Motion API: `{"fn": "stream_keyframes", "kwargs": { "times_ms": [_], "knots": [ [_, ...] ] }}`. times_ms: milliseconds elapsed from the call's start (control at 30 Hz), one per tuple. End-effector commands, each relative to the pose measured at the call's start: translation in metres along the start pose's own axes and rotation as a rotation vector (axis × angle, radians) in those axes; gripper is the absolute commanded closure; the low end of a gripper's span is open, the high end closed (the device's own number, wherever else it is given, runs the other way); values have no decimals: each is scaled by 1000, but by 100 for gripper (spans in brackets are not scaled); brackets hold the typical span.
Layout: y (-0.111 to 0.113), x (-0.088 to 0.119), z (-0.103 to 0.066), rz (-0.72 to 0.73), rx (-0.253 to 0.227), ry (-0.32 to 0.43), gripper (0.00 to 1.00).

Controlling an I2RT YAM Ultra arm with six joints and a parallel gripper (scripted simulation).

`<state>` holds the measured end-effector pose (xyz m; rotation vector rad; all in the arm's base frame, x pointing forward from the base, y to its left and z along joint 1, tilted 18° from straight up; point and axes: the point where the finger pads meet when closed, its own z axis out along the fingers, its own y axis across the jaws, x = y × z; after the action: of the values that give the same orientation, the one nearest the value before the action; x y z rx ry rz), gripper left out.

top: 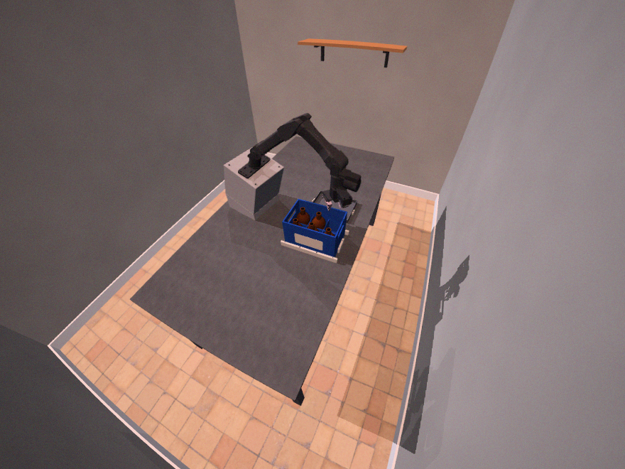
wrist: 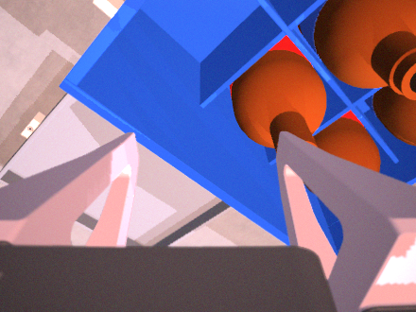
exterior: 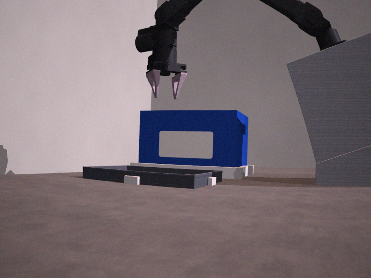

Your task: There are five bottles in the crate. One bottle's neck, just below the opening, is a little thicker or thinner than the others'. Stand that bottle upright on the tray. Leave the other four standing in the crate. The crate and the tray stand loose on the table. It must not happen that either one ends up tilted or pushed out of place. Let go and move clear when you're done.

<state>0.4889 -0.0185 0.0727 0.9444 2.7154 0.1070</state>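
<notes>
My gripper (top: 329, 206) (exterior: 165, 97) (wrist: 207, 145) is open and empty, pointing down above the blue crate (top: 287, 233) (exterior: 179, 122) (wrist: 99, 50). Five brown bottles stand in the crate; two large ones (top: 302, 217) (top: 319, 222) are at the back in the top view. In the wrist view, my right finger covers the mouth of the nearest bottle (wrist: 279, 93). The bottle (wrist: 355, 31) at upper right shows a ring below its mouth. Other necks are partly or wholly hidden, so I cannot compare thicknesses. The dark tray (top: 351, 212) (exterior: 167, 179) holds no bottle that I can see.
The crate stands on a pale base (top: 308, 251) (exterior: 229, 172). The tray is close beside it, with small white blocks (exterior: 131, 180) (exterior: 211, 181) at its edges. The arm's grey pedestal (top: 242, 192) (exterior: 340, 105) stands beyond the crate. An orange shelf (top: 351, 45) hangs on the wall.
</notes>
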Motion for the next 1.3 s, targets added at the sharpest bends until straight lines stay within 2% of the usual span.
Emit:
{"fn": "stream_keyframes", "kwargs": {
  "times_ms": [0,833,1267],
  "knots": [
    [13,-19,-29,-6,-50,-86,39],
    [13,-19,-29,-6,-50,-86,39],
    [14,-20,-24,-6,-50,-86,39]
  ]
}}
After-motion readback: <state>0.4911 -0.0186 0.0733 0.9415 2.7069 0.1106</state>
